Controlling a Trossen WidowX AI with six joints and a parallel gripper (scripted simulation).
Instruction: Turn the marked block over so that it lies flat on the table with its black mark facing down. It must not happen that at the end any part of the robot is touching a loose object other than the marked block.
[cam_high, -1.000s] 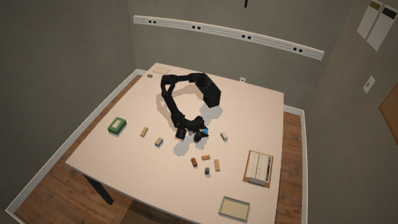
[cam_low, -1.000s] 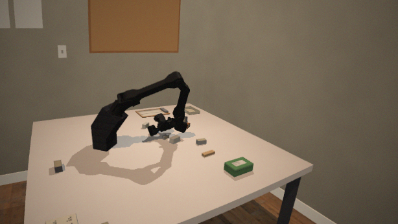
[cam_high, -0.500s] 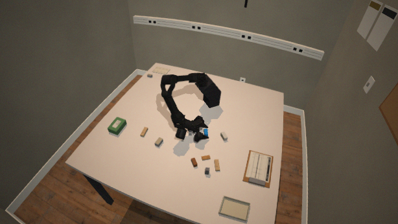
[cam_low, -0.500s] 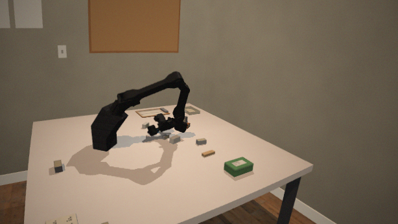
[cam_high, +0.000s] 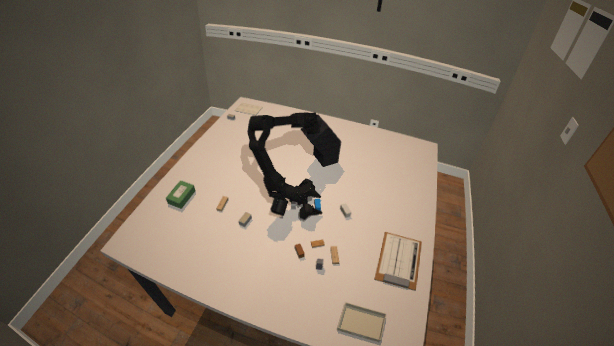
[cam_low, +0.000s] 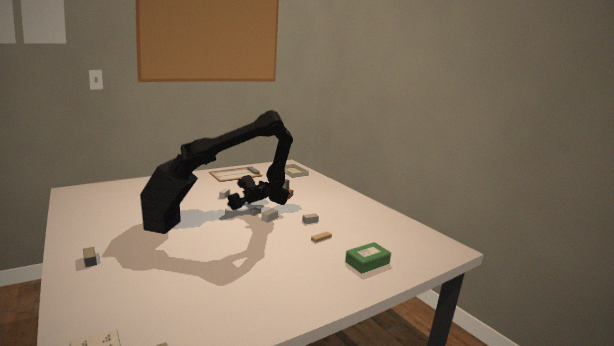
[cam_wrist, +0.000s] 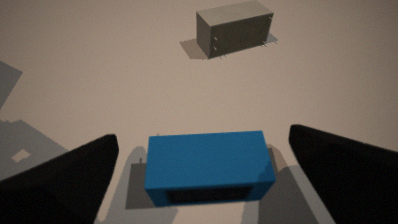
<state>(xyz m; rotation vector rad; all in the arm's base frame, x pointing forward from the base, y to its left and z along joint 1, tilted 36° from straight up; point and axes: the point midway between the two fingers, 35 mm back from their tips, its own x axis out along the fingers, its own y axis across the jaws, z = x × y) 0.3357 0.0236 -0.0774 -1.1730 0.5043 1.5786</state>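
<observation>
Blue block (cam_wrist: 211, 162) sat on counter (cam_wrist: 100, 75) between wide, empty claw (cam_wrist: 205, 165). Looked hard, light, smooth; best squeezed on left and right sides.

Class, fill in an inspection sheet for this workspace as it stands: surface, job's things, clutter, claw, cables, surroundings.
Surface: pale table; shadows under the arm.
Job's things: blue block lies on the table between the fingers, touched by neither; its black mark shows on the side toward the wrist camera, not facing down.
Clutter: grey block beyond it; green box; small wooden blocks; clipboard; shallow tray.
Claw: claw open wide, holding nothing.
Cables: nothing seen.
Surroundings: grey walls, cork board, wooden floor.
</observation>
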